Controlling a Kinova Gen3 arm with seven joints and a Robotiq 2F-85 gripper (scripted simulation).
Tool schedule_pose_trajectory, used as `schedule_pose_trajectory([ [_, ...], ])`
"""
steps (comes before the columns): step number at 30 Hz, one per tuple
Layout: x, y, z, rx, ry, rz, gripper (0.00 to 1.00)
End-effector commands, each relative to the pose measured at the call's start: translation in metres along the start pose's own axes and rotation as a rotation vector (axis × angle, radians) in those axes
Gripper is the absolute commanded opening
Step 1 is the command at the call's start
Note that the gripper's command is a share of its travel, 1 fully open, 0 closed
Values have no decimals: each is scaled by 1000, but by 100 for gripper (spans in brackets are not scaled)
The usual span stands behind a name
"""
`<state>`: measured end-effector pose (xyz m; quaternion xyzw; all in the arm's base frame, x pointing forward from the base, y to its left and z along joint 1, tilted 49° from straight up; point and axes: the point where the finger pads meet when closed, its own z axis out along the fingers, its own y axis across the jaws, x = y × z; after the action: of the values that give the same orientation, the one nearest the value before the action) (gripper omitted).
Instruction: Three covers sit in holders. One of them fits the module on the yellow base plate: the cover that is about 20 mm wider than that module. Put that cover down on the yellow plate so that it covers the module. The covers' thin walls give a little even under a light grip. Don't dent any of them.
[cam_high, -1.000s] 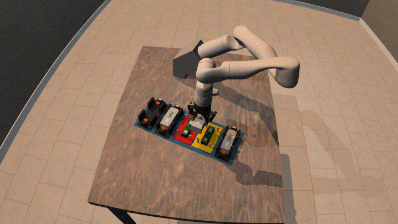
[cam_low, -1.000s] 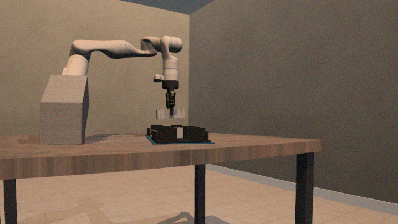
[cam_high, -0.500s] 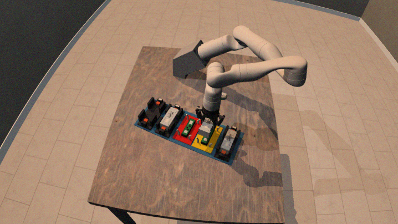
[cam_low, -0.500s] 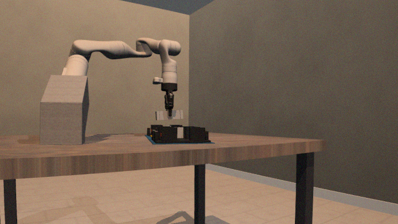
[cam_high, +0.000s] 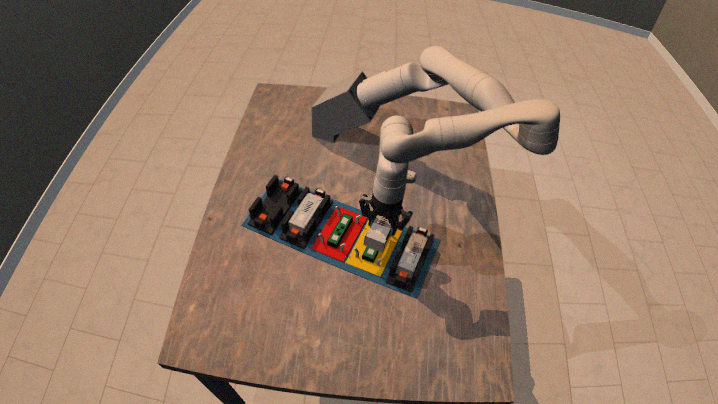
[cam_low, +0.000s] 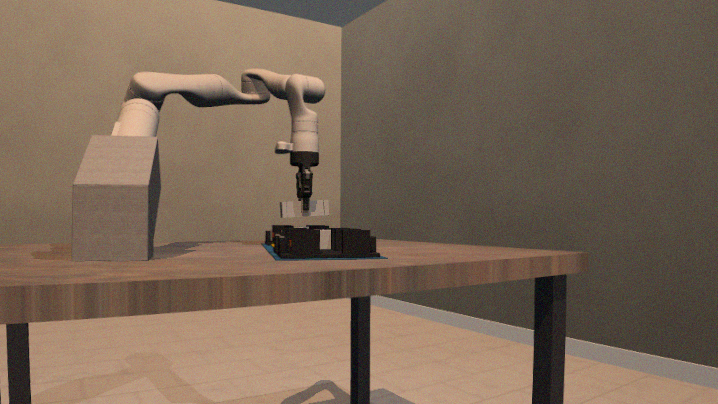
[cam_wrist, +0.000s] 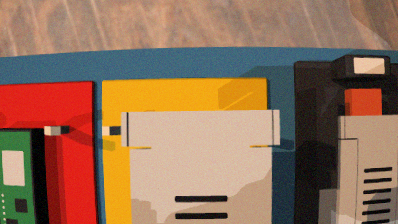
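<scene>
Taken left to right in the top view, the first holder (cam_high: 275, 207) (cam_low: 303, 241) at the far left bore no cover. The second holder (cam_high: 321, 206) beside it carried a seated cover (cam_high: 305, 213) (cam_low: 325, 239). Next came the red plate (cam_high: 326, 241) (cam_wrist: 30, 105), its own module (cam_high: 335, 238) (cam_wrist: 12, 142) uncovered. The yellow plate (cam_high: 369, 266) (cam_wrist: 175, 92) followed; its green module (cam_high: 370, 252) was partly hidden, the near end showing past the carried cover. The gripper (cam_high: 384, 221) (cam_low: 305, 207) was found clamped on that grey carried cover (cam_high: 376, 237) (cam_low: 318, 207) (cam_wrist: 200, 150), fingers on its two long sides near mid-length. The cover hung in the air above the yellow plate, with a visible gap beneath it in the exterior view. Governing relation: the target module lay below the tool, and the long axes of cover and module appeared to run the same way, so the coming move was judged to call for a straight descent after a fine check of centring, not a turn. In the wrist view the cover's right edge reached past the plate's edge; whether this was true offset or only the cover's height could not be determined. Fit by width was likewise unconfirmed. A skewed descent or firmer squeeze could have dented the thin walls. At the far right, the last holder (cam_high: 394, 266) (cam_wrist: 315, 100) held a third cover (cam_high: 411, 256) (cam_wrist: 350, 127).
</scene>
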<state>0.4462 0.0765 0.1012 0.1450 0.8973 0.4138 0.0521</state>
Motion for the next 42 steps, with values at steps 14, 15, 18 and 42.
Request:
schedule_pose_trajectory([
  [14,0,-5,-1,0,-2,0,0],
  [15,0,-5,-1,0,-2,0,0],
  [18,0,-6,-2,0,-2,0,0],
  [42,0,-10,-2,0,-2,0,0],
])
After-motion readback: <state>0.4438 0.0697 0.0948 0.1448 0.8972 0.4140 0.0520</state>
